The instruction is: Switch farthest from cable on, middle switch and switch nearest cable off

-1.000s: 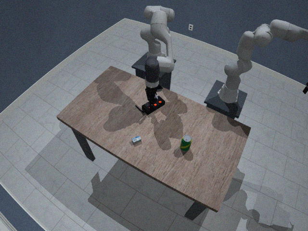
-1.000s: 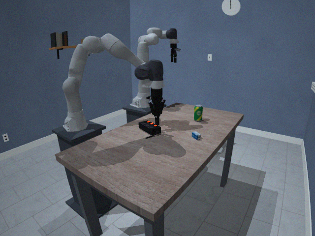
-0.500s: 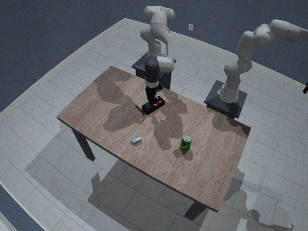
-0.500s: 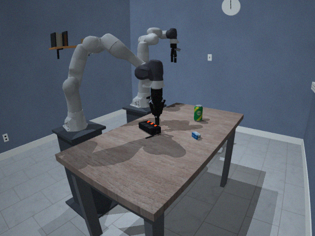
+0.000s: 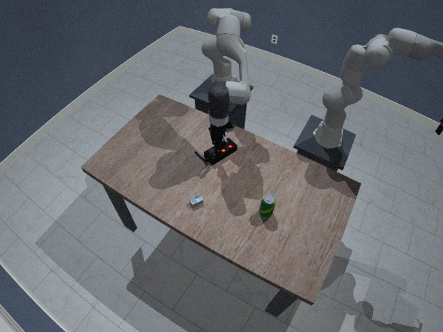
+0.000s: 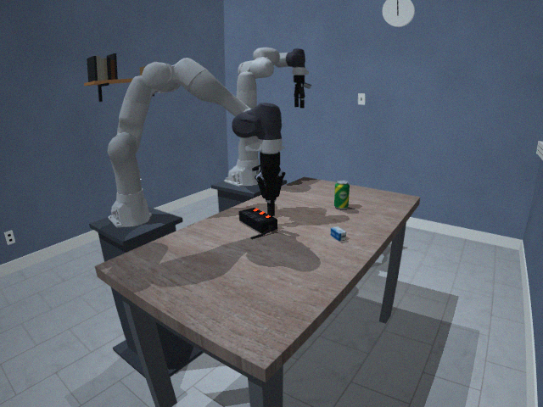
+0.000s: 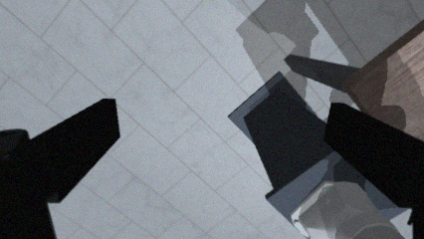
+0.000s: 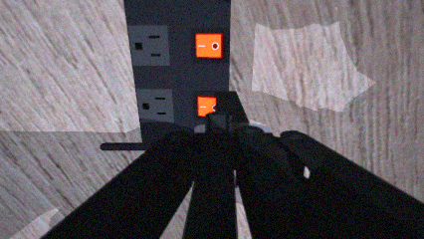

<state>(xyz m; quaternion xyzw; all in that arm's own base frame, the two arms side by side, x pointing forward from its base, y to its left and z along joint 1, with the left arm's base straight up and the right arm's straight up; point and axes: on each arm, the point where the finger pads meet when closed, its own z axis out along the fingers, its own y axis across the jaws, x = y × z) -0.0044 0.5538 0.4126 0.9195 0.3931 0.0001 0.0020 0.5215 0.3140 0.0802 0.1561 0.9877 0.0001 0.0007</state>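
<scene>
The black power strip (image 5: 216,158) (image 6: 254,220) (image 8: 181,77) lies right way up, switches on top. Its cable (image 5: 199,155) (image 6: 259,235) (image 8: 121,146) leaves the end near my right gripper (image 6: 271,214) (image 8: 219,120). That gripper is shut and empty, its tips low over the orange switch nearest the cable (image 8: 205,106), partly covering it; contact is unclear. The middle switch (image 5: 223,150) (image 6: 261,213) (image 8: 209,46) and the farthest switch (image 5: 230,146) (image 6: 255,209) are uncovered. Rocker tilts cannot be read clearly. My left gripper (image 6: 299,106) (image 7: 223,119) is open and empty, high beyond the table.
A green and yellow can (image 5: 267,206) (image 6: 341,195) stands on the wooden table (image 5: 286,250) (image 6: 245,315). A small blue and white box (image 5: 196,200) (image 6: 338,233) lies across from the strip, toward the table's long edge away from the arm bases.
</scene>
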